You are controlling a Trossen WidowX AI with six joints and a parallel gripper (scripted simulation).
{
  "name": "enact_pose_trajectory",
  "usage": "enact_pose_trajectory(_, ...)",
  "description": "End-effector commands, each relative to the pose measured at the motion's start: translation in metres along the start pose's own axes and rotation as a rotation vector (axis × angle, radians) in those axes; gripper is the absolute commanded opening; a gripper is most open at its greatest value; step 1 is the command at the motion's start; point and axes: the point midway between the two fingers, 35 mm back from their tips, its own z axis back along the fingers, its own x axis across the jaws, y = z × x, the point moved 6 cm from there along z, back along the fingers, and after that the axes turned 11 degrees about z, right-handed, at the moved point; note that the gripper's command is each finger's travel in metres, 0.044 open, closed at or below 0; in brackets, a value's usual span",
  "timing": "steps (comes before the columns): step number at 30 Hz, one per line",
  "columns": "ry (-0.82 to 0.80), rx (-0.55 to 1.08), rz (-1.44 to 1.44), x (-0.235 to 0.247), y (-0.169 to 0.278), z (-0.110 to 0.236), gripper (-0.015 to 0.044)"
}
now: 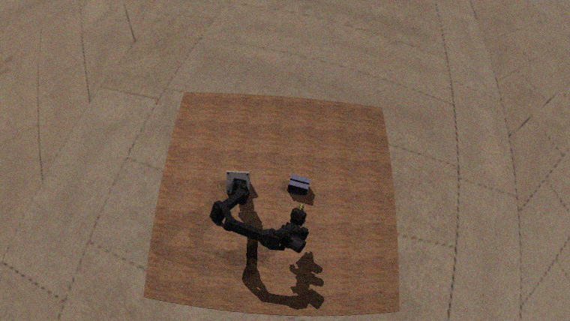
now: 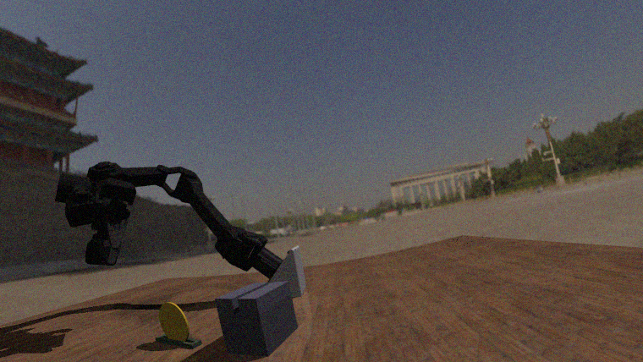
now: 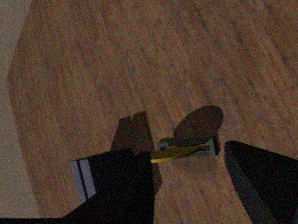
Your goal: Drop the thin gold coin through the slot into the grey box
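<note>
1. I see the gold coin (image 2: 173,320) standing on edge in its dark-green holder (image 2: 178,342) on the bench (image 2: 449,296).
2. The grey slotted box (image 2: 258,315) sits just beside it, at the coin's 3 o'clock in the exterior view.
3. My jaws (image 2: 102,251) hang well above the coin, part-way apart, holding nothing.
</note>
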Motion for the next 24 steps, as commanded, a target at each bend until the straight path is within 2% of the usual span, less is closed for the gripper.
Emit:
enact_pose_trajectory(1, 0.034, 0.242, 0.390, 0.035, 0.001, -0.038, 0.0161)
enact_pose_trajectory(10, 0.175, 0.805, 1.477, 0.123, 0.011, -0.094, 0.0161)
enact_pose_trajectory(12, 0.203, 0.883, 1.651, 0.138, 0.012, -0.099, 0.0161)
enact_pose_trajectory(24, 0.207, 0.893, 1.672, 0.141, 0.011, -0.100, 0.0161)
